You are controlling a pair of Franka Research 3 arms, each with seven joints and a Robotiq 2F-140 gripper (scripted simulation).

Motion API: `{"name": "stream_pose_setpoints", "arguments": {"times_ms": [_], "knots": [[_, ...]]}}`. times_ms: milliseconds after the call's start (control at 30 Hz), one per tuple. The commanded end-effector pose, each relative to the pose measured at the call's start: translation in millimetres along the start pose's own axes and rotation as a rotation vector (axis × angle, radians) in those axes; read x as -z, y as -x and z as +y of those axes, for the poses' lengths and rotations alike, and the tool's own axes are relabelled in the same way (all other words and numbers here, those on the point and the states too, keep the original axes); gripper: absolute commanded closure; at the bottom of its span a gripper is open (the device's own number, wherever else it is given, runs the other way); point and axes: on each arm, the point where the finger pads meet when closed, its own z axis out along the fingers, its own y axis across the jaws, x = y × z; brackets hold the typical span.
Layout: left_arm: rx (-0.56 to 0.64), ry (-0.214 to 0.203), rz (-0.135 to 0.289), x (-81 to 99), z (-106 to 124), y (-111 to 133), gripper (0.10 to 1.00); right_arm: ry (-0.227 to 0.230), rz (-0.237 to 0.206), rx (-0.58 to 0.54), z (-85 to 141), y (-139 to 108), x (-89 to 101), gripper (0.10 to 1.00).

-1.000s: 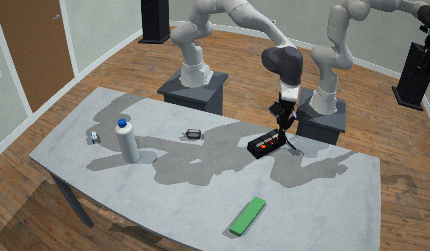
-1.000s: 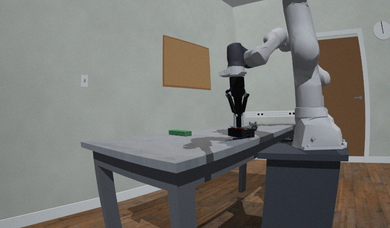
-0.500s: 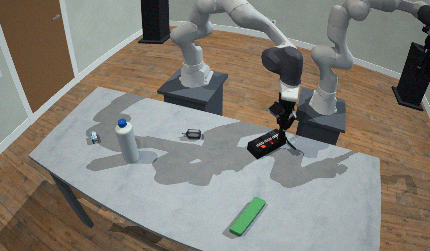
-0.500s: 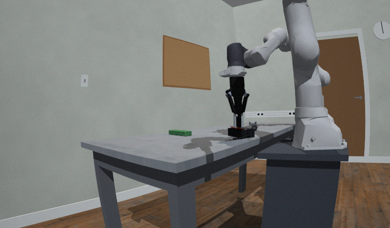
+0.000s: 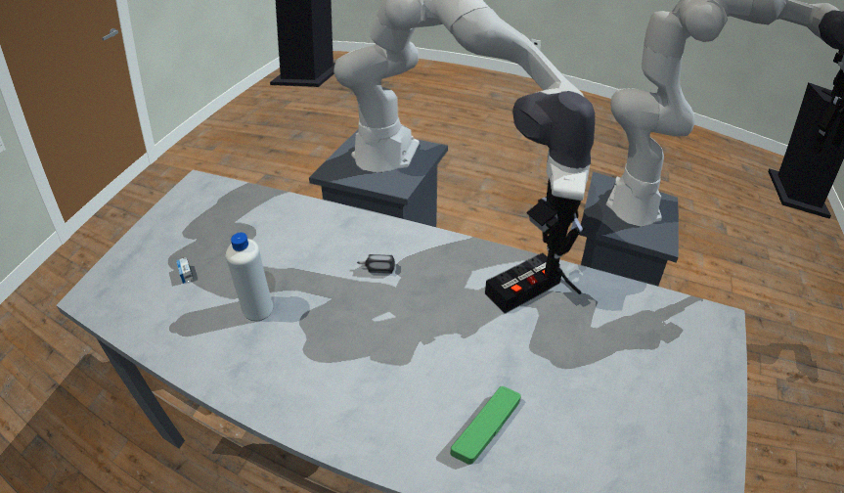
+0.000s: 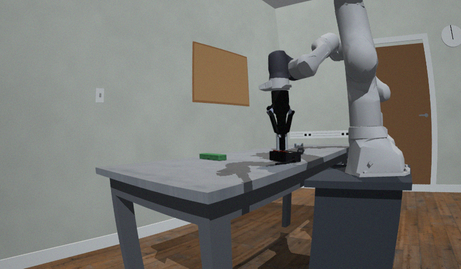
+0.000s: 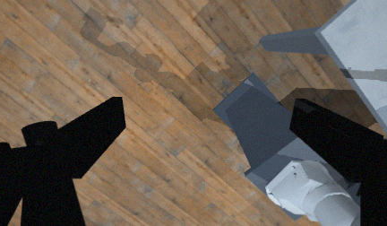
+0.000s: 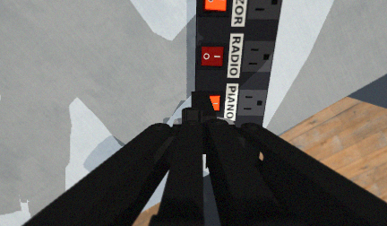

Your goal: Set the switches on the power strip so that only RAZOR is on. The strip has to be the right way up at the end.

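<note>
The black power strip [image 5: 504, 300] [image 6: 276, 156] [image 8: 217, 77] lies on the table with its switches facing up. The RAZOR switch [image 5: 516, 288] [image 8: 215, 4] glows orange. The RADIO switch [image 5: 531, 281] [image 8: 211, 56] is dark red, unlit. The PIANO switch [image 8: 215, 103] glows orange where it shows; its O side is hidden by my fingertips. My right gripper [image 5: 553, 273] [image 6: 282, 148] [image 8: 199, 105] is shut and empty, pointing down with its tips at the PIANO switch; contact cannot be told. My left gripper [image 7: 208, 113] is open and empty, off beyond the table's end.
A white bottle [image 5: 250, 282] with a blue cap stands on the table [image 5: 376, 417]. A small dark bulb-shaped object [image 5: 380, 263] and a small blue-white box [image 5: 184, 270] lie near it. A green bar [image 5: 485, 424] [image 6: 212, 156] lies towards the front. The strip's short black cable [image 5: 570, 282] trails behind it.
</note>
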Motion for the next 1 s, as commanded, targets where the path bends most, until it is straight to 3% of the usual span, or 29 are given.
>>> {"name": "stream_pose_setpoints", "arguments": {"times_ms": [0,967], "knots": [[0.000,0.000,0.000,0.1,0.0,0.0,0.098,0.000,-0.003,-0.005,0.3,2.2,-1.3,0.999],[0.000,0.000,0.000,0.1,0.0,0.0,0.098,0.000,-0.003,-0.005,0.2,2.7,-5.0,0.999]]}}
